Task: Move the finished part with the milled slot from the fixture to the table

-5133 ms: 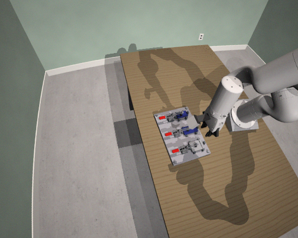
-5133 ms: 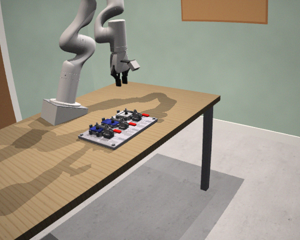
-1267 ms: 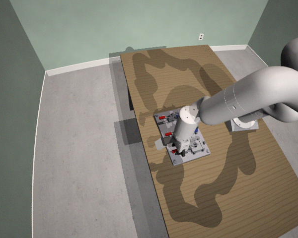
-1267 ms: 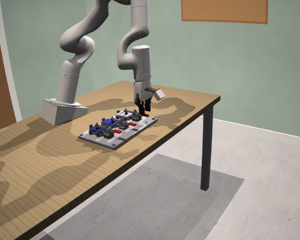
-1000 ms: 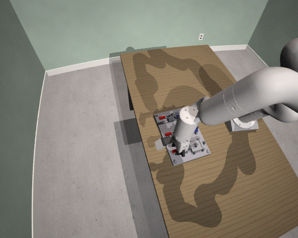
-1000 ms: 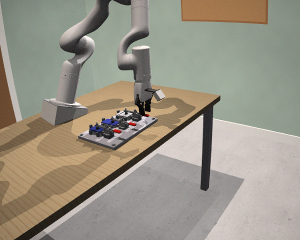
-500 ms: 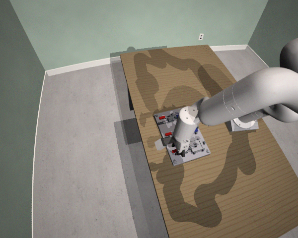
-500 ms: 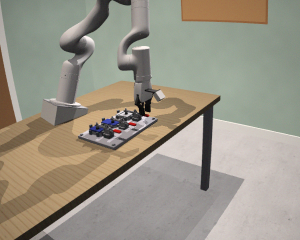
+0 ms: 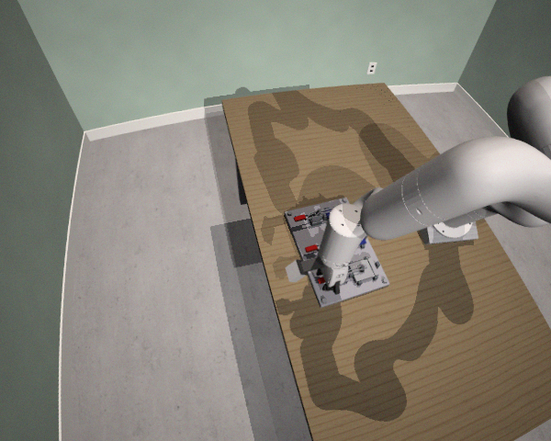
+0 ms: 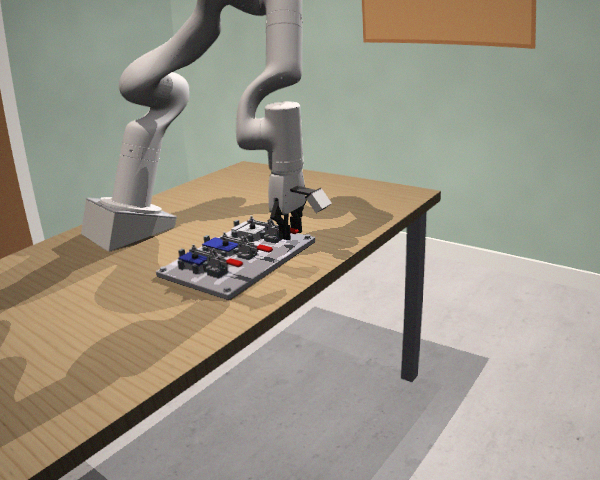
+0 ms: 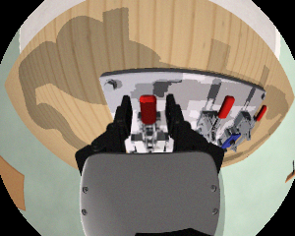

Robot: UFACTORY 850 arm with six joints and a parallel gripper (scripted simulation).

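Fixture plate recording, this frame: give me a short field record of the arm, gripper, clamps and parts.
fixture: grey plate on the wooden table, three nests in a row
blanks: two blue parts, in their nests
finished part: grey, in the end nest
gripper: half open, holding nothing, fingers either side of the end nest's red clamp handle
other handles: red, untouched
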